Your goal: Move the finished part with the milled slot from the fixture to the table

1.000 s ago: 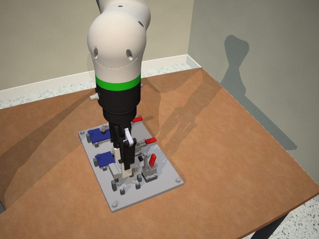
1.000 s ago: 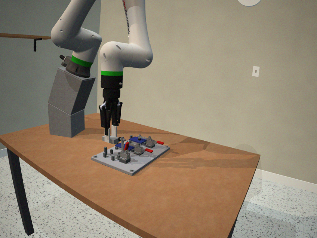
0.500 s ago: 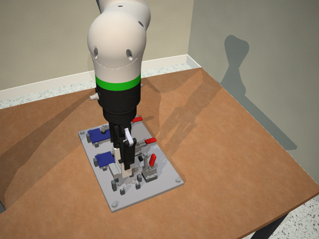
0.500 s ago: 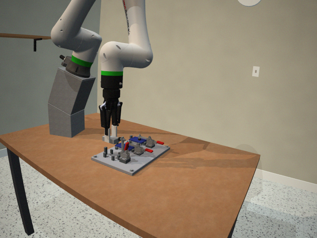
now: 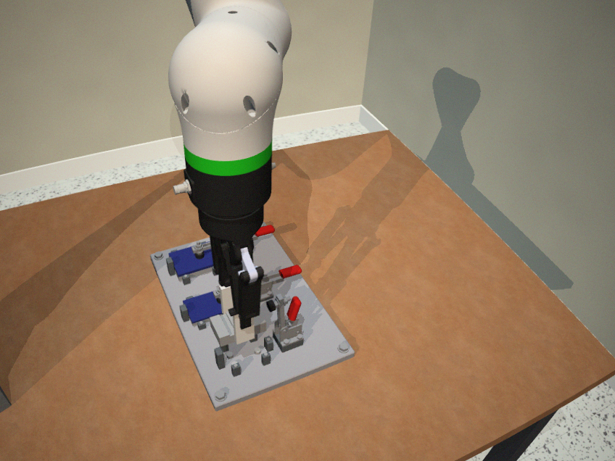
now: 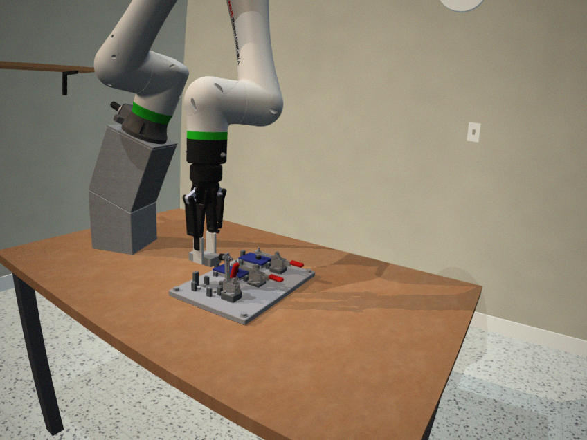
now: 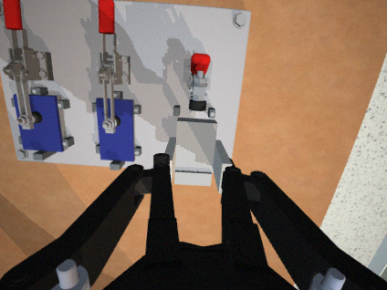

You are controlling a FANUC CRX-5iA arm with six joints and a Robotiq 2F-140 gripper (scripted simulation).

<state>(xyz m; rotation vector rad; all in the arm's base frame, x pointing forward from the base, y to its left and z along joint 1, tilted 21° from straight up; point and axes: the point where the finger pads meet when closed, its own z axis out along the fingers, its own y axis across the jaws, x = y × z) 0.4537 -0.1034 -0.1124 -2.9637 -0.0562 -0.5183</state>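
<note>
The black two-finger gripper (image 7: 195, 170) is closed partway on the pale grey metal finished part with a milled slot (image 7: 193, 152), holding it clear above the flat grey fixture plate (image 5: 293, 370), over the plate's edge nearest the arm's base. The part's long axis points from the fingers toward the raised red-handled toggle clamp (image 7: 199, 73). Two blue-coated blanks (image 7: 38, 122) (image 7: 115, 129) lie in their nests under lowered clamps on the brown wooden table (image 5: 447, 297)
</note>
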